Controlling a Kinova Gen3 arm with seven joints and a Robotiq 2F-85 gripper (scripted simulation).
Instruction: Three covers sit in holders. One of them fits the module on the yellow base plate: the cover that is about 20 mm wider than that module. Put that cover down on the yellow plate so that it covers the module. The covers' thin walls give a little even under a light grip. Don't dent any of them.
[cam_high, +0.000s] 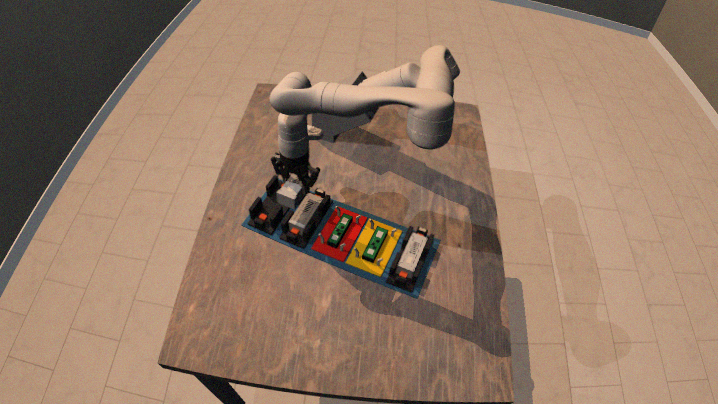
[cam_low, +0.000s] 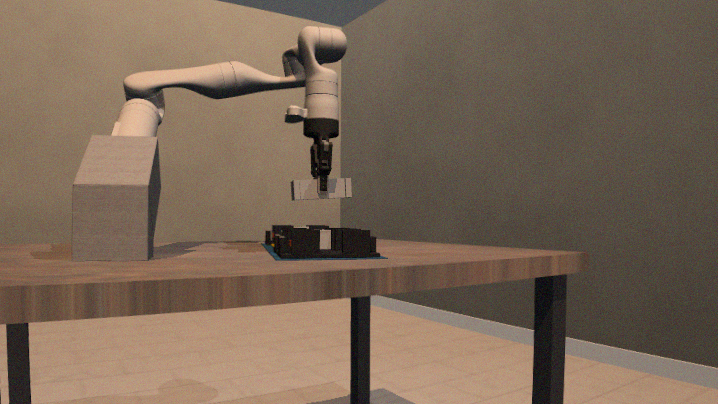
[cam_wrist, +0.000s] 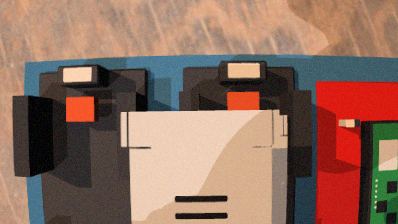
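Note:
My gripper (cam_high: 296, 181) (cam_low: 323, 185) is shut on a wide light-grey cover (cam_high: 289, 194) (cam_low: 305, 189) (cam_wrist: 165, 165), held level well above the holders. In the wrist view the cover hangs over the gap between the leftmost holder (cam_high: 274, 221) (cam_wrist: 65, 200), which is empty, and the holder beside it. A narrower cover (cam_high: 307, 213) sits in that second holder; the held cover hides it in the wrist view. A third cover (cam_high: 413, 250) sits in the far-right holder. The yellow plate (cam_high: 368, 267) bears a green module (cam_high: 375, 244), uncovered. No dent shows on the held cover's visible faces.
The red plate (cam_high: 326, 250) (cam_wrist: 340, 195) with another uncovered green module (cam_high: 339, 231) (cam_wrist: 385, 131) lies between the second holder and the yellow plate. Small clips stand around both modules. Black holder walls (cam_low: 311, 243) rise from the blue base (cam_wrist: 165, 65) below the held cover.

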